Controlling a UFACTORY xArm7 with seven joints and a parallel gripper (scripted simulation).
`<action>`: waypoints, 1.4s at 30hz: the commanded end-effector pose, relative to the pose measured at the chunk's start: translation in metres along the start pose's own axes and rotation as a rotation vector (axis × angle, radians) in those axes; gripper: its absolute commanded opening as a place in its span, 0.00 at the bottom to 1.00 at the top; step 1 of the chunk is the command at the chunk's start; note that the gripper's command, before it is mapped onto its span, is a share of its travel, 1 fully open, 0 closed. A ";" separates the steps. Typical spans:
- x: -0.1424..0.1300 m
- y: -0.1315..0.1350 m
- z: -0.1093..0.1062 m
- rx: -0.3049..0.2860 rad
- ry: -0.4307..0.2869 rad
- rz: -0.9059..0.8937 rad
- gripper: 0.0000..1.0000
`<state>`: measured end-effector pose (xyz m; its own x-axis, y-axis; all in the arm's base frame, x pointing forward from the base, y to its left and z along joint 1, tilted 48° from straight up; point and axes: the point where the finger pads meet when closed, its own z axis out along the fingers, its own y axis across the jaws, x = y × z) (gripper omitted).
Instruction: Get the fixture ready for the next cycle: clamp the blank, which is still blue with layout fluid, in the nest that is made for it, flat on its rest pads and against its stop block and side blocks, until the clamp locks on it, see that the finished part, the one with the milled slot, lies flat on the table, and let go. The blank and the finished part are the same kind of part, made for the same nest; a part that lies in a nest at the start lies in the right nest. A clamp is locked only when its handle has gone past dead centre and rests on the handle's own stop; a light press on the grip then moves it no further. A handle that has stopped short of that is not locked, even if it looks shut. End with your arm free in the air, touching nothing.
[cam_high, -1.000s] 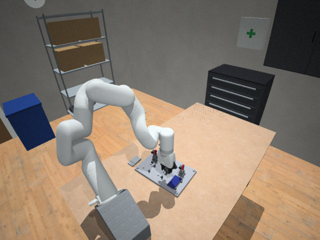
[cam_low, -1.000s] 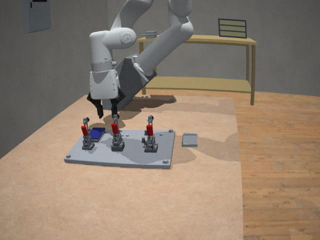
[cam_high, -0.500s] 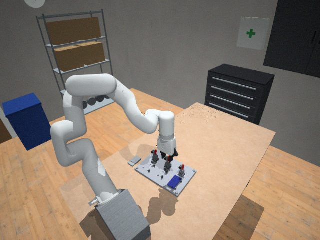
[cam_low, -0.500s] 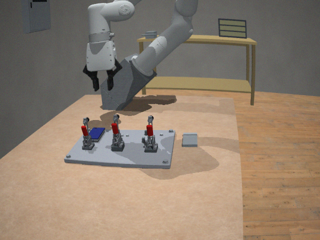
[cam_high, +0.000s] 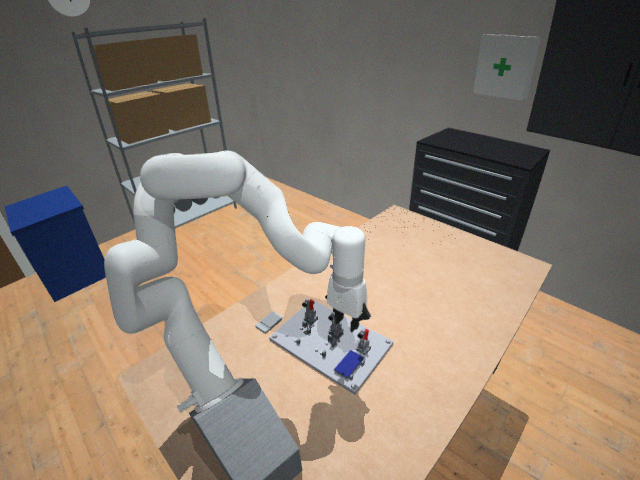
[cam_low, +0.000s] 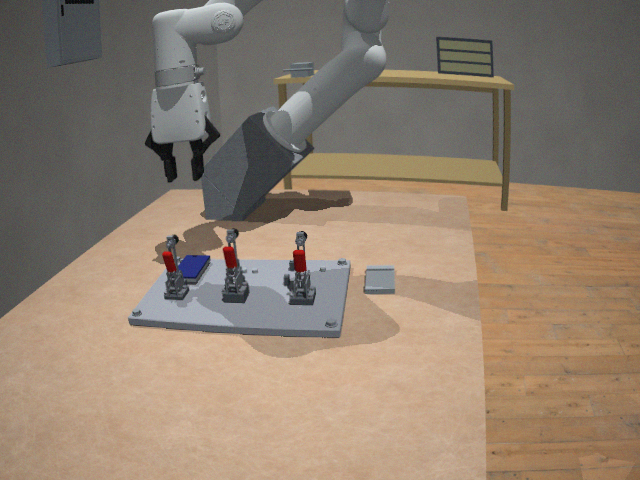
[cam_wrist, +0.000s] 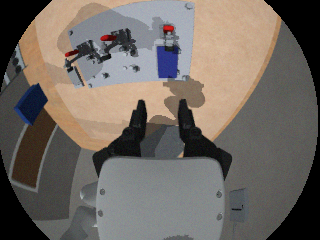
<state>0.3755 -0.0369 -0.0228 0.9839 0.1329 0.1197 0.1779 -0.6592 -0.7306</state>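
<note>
Tan tabletop (cam_high: 454, 289) (cam_low: 310, 403) (cam_wrist: 240, 60) carries the baseplate (cam_high: 310, 348) (cam_low: 279, 317) (cam_wrist: 145, 17); above, the gripper (cam_high: 345, 321) (cam_low: 183, 175) (cam_wrist: 162, 107) hangs empty, fingers parted, presumably to straddle the handle by the blue blank (cam_high: 348, 363) (cam_low: 193, 267) (cam_wrist: 167, 62).

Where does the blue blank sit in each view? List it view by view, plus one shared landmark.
Top: the blue blank is right of centre, low.
Exterior: left of centre, just behind the leftmost clamp.
Wrist: upper middle, below the rightmost red grip.
Shared landmark: the grey base plate.
</note>
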 end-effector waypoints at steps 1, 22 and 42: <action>0.000 0.013 -0.001 -0.003 0.002 0.000 0.47; 0.000 0.013 0.032 -0.003 0.002 0.000 0.47; 0.047 0.013 0.059 -0.003 0.002 0.000 0.47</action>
<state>0.3971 0.0028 -0.0696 0.9841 0.1335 0.1168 0.1762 -0.6589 -0.7313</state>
